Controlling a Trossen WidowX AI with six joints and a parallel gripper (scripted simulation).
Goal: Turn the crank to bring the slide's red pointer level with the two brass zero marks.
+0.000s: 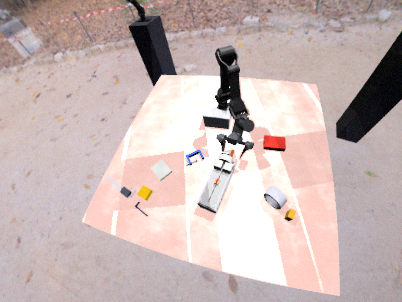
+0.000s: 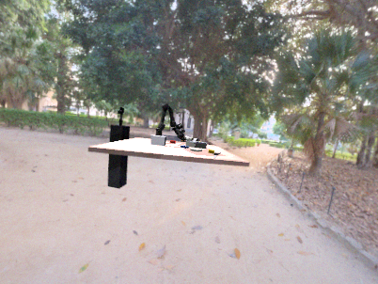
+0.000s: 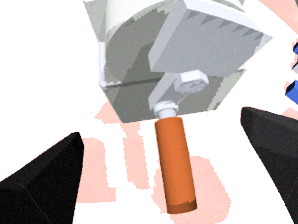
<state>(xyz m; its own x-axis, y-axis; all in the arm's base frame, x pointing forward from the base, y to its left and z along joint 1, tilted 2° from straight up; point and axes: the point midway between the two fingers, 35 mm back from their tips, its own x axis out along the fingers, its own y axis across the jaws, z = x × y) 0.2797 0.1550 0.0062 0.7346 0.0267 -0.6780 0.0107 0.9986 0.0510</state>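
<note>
My gripper point(image 1: 236, 148) point(image 3: 164, 127) is wide open and has hold of nothing. The orange handle point(image 1: 232, 153) point(image 3: 176, 165) is between its two fingers, touching neither that I can see. It sticks out from the far end of the long gray machine point(image 1: 212, 194) point(image 3: 172, 47), in the middle of the table point(image 1: 250, 225) point(image 2: 141, 149). The red block point(image 1: 274, 143) point(image 2: 173, 141) is to the right, and the blue bracket point(image 1: 194, 155) point(image 2: 184, 147) is to the left. The red pointer point(image 1: 216, 182) is too small for me to tell if it is level.

This is outside, like a park. There are big green trees point(image 2: 188, 56), a palm tree point(image 2: 320, 108), a low hedge point(image 2: 52, 121) and sandy ground point(image 1: 55, 135) point(image 2: 141, 226) with fallen leaves. A tabletop point(image 1: 250, 225) point(image 2: 165, 154) is out there too.
</note>
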